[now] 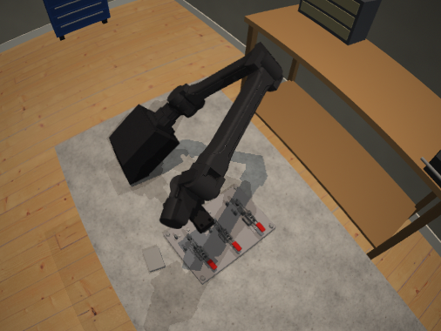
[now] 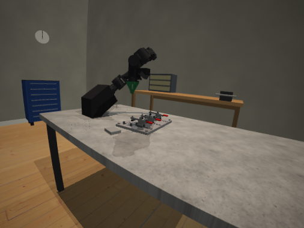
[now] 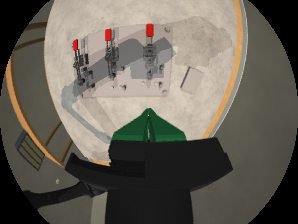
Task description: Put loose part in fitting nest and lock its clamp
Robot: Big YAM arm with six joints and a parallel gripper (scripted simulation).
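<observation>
Wrist view: the gripper (image 3: 148, 128) hangs high above the table (image 2: 210, 156), its green fingers pressed together on nothing. Beyond it, the fixture plate (image 3: 174, 42) carries three clamps with red handles (image 3: 150, 28) at its 12 o'clock edge. The loose grey part (image 3: 190, 79) lies flat on the table just off the plate's 3 o'clock side, not touching it.

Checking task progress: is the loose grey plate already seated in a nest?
No, the flat grey plate lies on the table beside the fixture base.
</observation>
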